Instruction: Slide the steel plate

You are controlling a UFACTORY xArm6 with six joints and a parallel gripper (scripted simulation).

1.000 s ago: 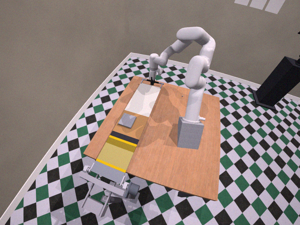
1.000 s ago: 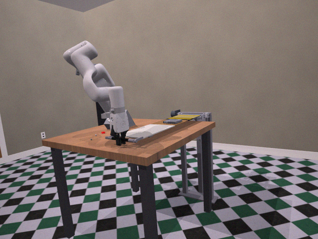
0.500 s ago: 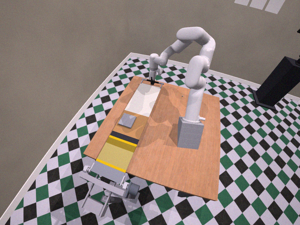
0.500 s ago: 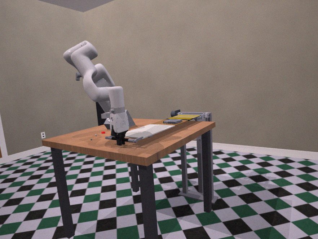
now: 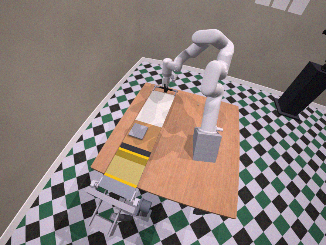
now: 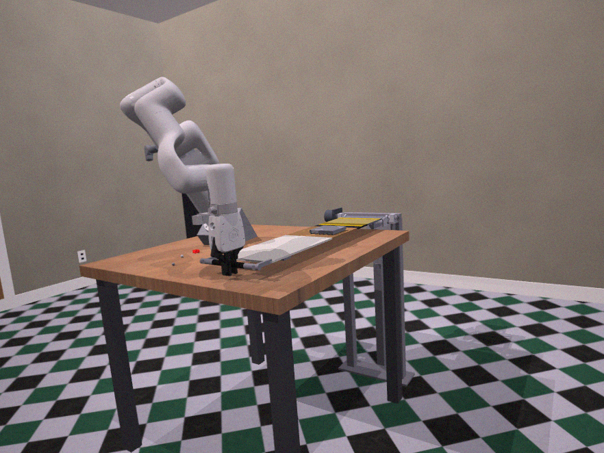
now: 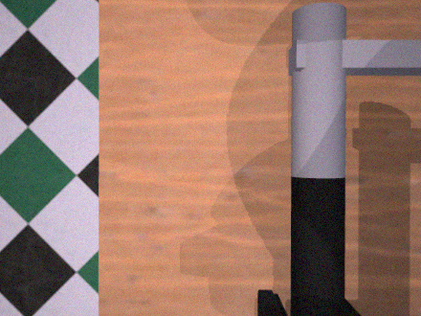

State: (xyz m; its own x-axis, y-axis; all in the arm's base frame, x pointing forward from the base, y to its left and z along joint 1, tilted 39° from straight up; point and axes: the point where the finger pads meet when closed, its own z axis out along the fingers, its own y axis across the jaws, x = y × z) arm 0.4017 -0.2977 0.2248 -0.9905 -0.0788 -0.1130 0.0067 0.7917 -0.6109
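The tray (image 5: 155,108) (image 6: 283,245) lies flat in a slot along the table's left side. The square grey steel plate (image 5: 138,131) (image 6: 327,229) rests flat on the bare brown part of the bed, short of the dark strip. The yellow tinted band (image 5: 126,168) (image 6: 348,222) between two solid yellow lines is at the pivot end. My gripper (image 5: 165,89) (image 6: 228,269) (image 7: 311,306) points straight down at the other end and is shut on the tray's handle bar (image 5: 172,90) (image 6: 253,266) (image 7: 318,110), on its black middle section.
The arm's grey base block (image 5: 206,143) stands mid-table. A metal pivot stand with a motor (image 5: 126,202) (image 6: 385,219) carries the tray's band end beyond the table. The table edge (image 7: 99,158) runs just beyond the handle. Small red bits (image 6: 195,250) lie near the gripper.
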